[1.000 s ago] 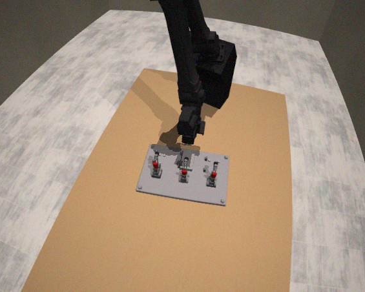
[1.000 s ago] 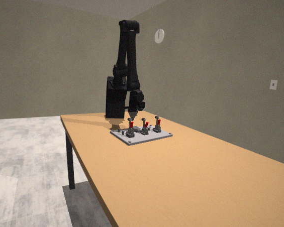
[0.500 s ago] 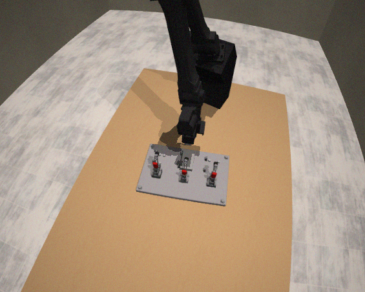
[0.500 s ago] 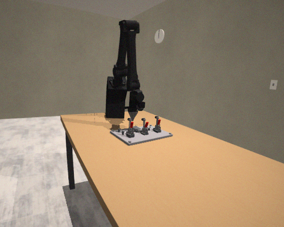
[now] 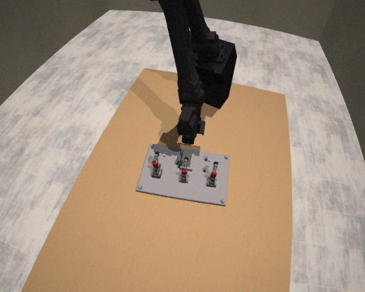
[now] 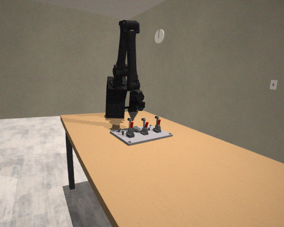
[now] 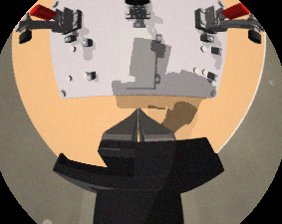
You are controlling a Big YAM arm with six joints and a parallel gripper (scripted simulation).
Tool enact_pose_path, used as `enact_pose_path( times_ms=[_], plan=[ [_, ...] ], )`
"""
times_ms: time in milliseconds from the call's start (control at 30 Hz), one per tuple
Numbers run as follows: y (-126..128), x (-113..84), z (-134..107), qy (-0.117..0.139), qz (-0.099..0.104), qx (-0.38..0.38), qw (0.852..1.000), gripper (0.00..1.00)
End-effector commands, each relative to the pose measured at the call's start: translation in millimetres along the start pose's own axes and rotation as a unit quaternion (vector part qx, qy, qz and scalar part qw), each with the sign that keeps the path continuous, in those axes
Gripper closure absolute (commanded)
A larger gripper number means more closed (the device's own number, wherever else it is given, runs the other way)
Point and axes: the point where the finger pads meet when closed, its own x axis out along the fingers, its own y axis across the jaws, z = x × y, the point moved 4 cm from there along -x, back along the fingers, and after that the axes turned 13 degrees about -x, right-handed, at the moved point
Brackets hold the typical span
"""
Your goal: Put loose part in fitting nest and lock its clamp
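The loose part, a flat light-grey plate [image 5: 191, 164] [image 6: 136, 129] [image 7: 142, 64], lies in the middle nest, partly in shadow. Whether it touches the stop and side blocks I cannot tell. The middle clamp [image 5: 183, 177] [image 6: 145, 131] [image 7: 138, 13] stands open, its bar raised and its red handle [image 5: 184, 172] [image 6: 147, 124] upright. The clamps on either side [image 5: 156, 172] [image 5: 211, 181] also have raised bars. My gripper [image 5: 188, 144] [image 6: 133, 120] [image 7: 139, 112] is shut and empty, pointing down above the fixture's robot-side edge.
The grey fixture plate [image 5: 199, 194] [image 6: 154, 138] [image 7: 103, 89] lies on the tan table [image 5: 181, 245] [image 6: 191, 176]. The outer nests show small pads and dark blocks [image 7: 91, 76] [image 7: 211, 76]. Raised clamp bars stand above the plate. The arm's black base block [image 5: 218, 81] [image 6: 115, 100] stands behind.
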Motion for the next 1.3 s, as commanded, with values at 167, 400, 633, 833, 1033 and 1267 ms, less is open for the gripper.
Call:
enact_pose_path(
  times_ms=[167, 400, 633, 833, 1033, 1267],
  plan=[
    [5, 0.4, -7, 0.012, 0.006, 0.0, 1.0, 1.0],
    [5, 0.4, -6, 0.011, 0.005, 0.0, 1.0, 1.0],
    [5, 0.3, -1, 0.007, 0.005, -0.001, 1.0, 1.0],
    [4, 0.1, 3, 0.005, 0.004, 0.0, 1.0, 1.0],
    [3, -0.1, 5, 0.004, 0.004, 0.0, 1.0, 1.0],
    [3, -0.3, 6, 0.004, 0.003, 0.0, 1.0, 1.0]
  ],
)
